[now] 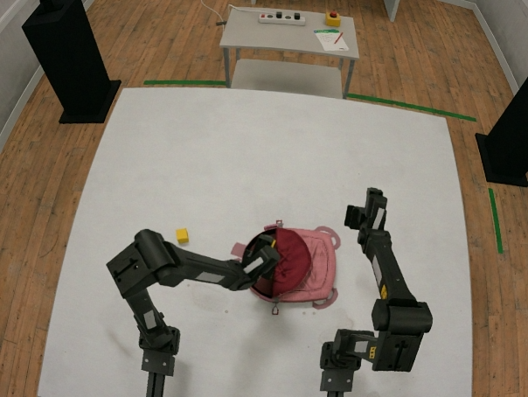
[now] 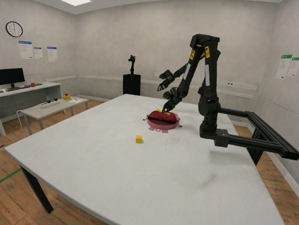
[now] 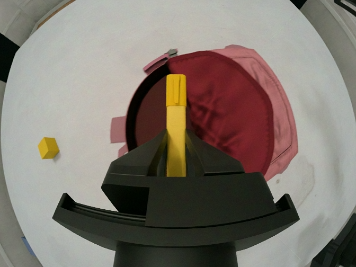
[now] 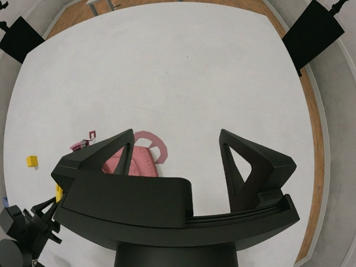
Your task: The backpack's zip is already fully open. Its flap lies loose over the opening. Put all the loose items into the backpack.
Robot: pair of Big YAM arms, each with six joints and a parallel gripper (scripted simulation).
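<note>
The pink backpack (image 1: 323,262) (image 2: 162,125) (image 3: 283,123) (image 4: 143,165) lies on the table. Its dark red flap (image 1: 295,262) (image 3: 230,115) covers one half of the opening, and the other half shows a dark interior. My left gripper (image 3: 176,134) is shut on a yellow marker (image 3: 176,115) (image 4: 59,193), cap outward, over the opening. How high the marker stands above the rim is hard to tell. A yellow cube (image 1: 182,236) (image 2: 138,139) (image 3: 47,148) (image 4: 32,161) lies on the table beyond the strap side. My right gripper (image 4: 176,134) is open and empty, raised beyond the backpack's far side.
The left arm (image 1: 205,268) reaches across the table to the backpack. The right arm (image 1: 386,267) stands on the other side. Straps and zip pulls stick out around the backpack. A side table (image 1: 249,37) with a power strip stands behind the main table.
</note>
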